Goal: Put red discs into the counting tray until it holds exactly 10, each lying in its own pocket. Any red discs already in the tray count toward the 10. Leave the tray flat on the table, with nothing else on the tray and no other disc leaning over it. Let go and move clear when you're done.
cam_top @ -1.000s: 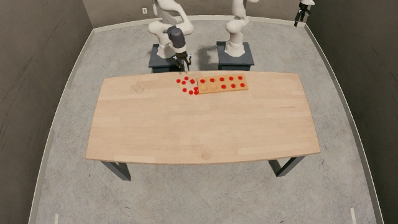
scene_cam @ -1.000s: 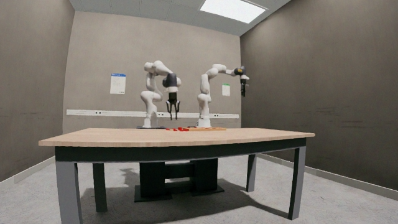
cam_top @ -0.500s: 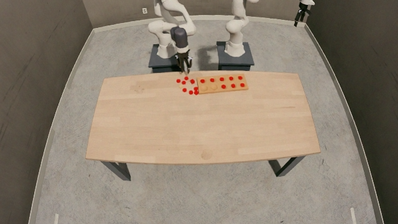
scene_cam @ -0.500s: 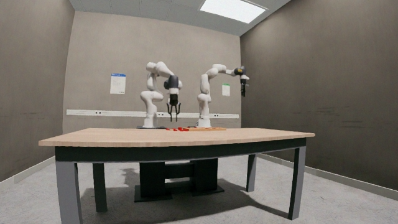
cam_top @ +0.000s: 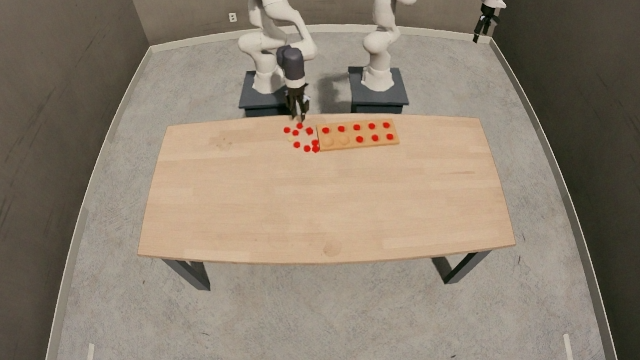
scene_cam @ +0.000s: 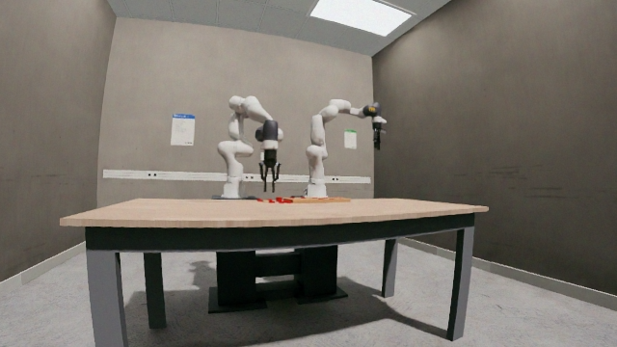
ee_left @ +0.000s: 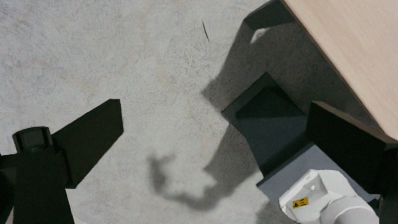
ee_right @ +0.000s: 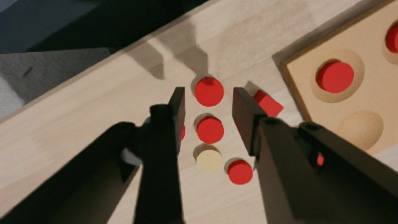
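Eight reds sit in the counting tray (cam_top: pixel 357 147) (scene_cam: pixel 333 200) (ee_right: pixel 303 72), right of the loose ones, so we'd lower our part-spread, unloaded right gripper (cam_top: pixel 298 120) (scene_cam: pixel 270 191) (ee_right: pixel 209 90) and pinch the far red disc (cam_top: pixel 299 126) (ee_right: pixel 209 92), left gripper (cam_top: pixel 476 40) (scene_cam: pixel 377 148) (ee_left: pixel 215 115) parked wide open.
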Motion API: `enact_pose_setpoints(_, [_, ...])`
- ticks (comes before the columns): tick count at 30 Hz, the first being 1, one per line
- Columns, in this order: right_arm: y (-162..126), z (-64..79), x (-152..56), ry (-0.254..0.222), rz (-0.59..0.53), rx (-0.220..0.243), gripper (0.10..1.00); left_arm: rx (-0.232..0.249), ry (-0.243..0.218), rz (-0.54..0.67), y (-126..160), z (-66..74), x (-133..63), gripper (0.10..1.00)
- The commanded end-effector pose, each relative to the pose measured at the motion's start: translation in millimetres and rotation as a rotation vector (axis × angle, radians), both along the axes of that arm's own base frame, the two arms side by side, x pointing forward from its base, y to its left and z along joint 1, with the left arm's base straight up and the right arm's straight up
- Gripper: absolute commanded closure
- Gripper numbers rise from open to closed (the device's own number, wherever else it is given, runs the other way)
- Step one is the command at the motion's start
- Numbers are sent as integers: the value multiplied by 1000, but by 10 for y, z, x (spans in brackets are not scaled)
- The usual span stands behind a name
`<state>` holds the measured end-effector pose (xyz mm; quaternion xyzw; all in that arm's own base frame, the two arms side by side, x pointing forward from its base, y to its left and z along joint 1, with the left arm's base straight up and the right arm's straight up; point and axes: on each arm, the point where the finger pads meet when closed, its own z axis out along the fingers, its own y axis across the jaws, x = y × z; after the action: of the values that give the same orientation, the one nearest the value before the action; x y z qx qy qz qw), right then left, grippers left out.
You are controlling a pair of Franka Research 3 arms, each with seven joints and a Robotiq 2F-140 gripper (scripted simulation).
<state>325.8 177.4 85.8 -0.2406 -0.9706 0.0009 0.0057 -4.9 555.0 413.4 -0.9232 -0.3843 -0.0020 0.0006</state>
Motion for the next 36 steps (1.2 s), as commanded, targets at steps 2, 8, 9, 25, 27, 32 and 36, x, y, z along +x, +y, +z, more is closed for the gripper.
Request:
enact_pose_setpoints(2, [12, -64, 38, -11, -52, -1, 747, -3, 3, 8, -5, -4, -15, 98])
enact_pose_setpoints(8, [16, -161, 41, -11, -52, -1, 747, -3, 3, 8, -5, -4, -15, 98])
enact_pose_setpoints(9, [16, -176, 41, -11, -52, -1, 747, -3, 3, 8, -5, -4, -15, 98])
enact_pose_setpoints(25, [14, -359, 40, -11, -52, -1, 747, -3, 3, 8, -5, -4, -15, 98])
enact_pose_setpoints(27, [14, -379, 39, -11, -52, -1, 747, -3, 3, 8, -5, -4, -15, 98])
enact_pose_setpoints(32, [12, -406, 38, -11, -52, -1, 747, -3, 3, 8, -5, -4, -15, 98])
enact_pose_setpoints(36, [11, -435, 37, -11, -52, -1, 747, -3, 3, 8, -5, -4, -15, 98])
